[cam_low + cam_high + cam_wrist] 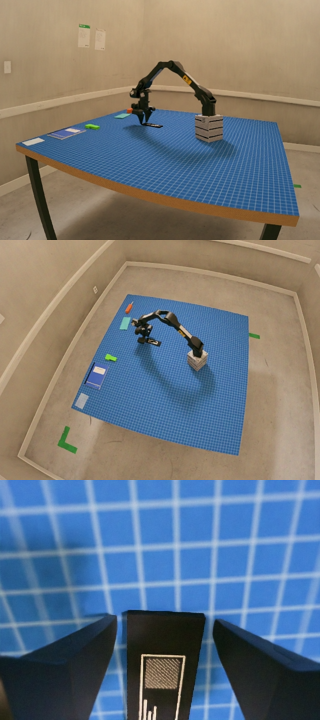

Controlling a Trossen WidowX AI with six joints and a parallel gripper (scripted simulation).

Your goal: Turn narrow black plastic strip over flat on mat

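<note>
The narrow black plastic strip lies flat on the blue grid mat, with white markings on its upper face. It also shows in the exterior view and in the wrist view. My gripper points down over the strip's left end; it also shows in the exterior view. In the wrist view the gripper is open, with one finger on each side of the strip's end. A narrow gap shows between each finger and the strip's edges.
Along the mat's left side lie an orange block, a teal card, a green block, a blue book and a pale card. The arm's base block stands to the right.
</note>
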